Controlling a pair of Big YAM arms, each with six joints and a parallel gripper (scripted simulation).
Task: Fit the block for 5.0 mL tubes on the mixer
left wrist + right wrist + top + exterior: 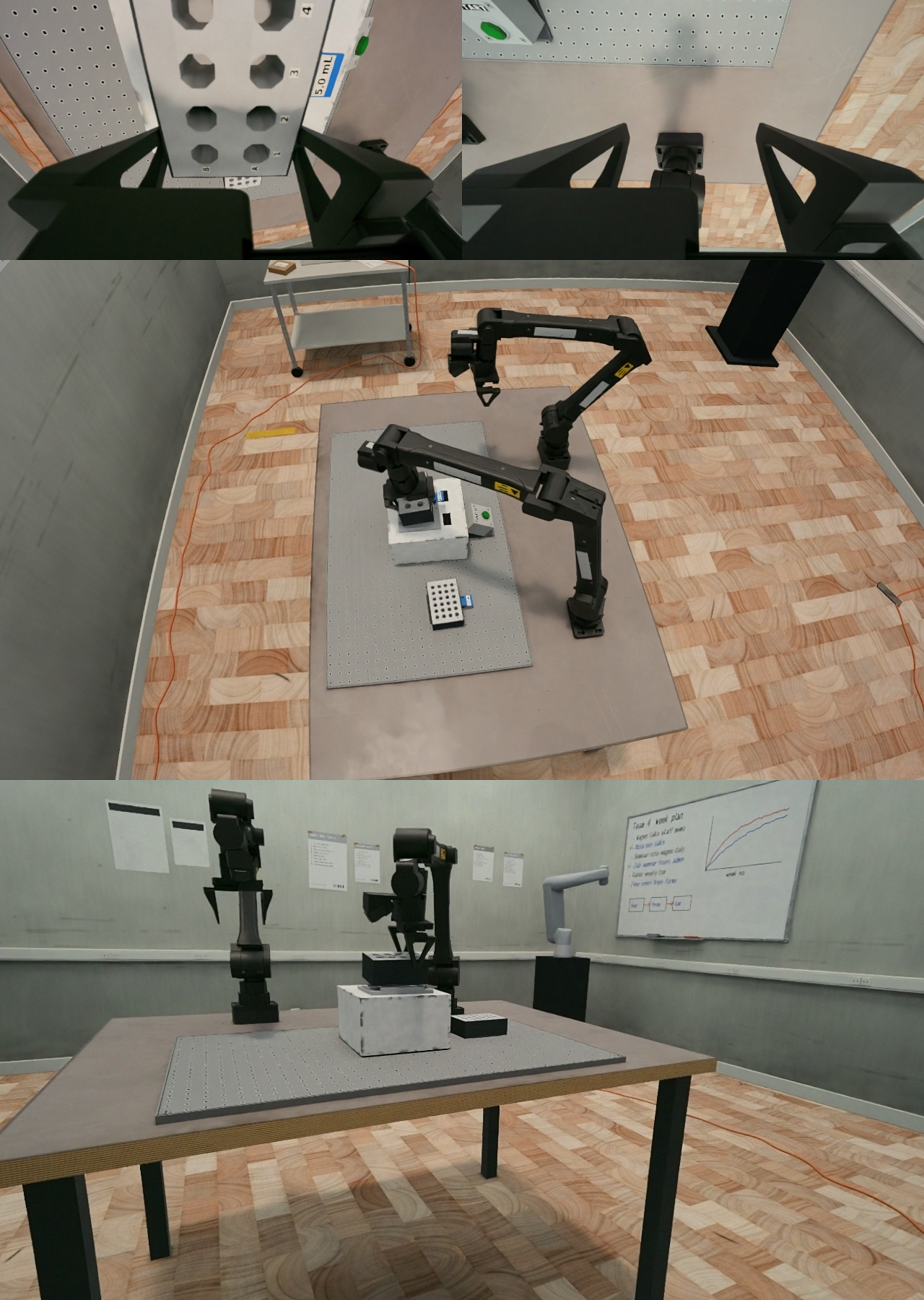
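Observation:
The 5.0 mL block is between the fingers of my left gripper, which is shut on its long sides. Its blue lever reads "5.0 mL". The block is over the plate of the white mixer, very low; whether it touches the plate or lip is hidden. The other block lies flat beside the mixer, its blue lever sticking out. My right gripper is open and empty, high above the table.
A control box with a green button stands beside the mixer. Both stand on a perforated board. The left arm's forearm passes above the mixer in the top view; the right arm's base is at the table edge.

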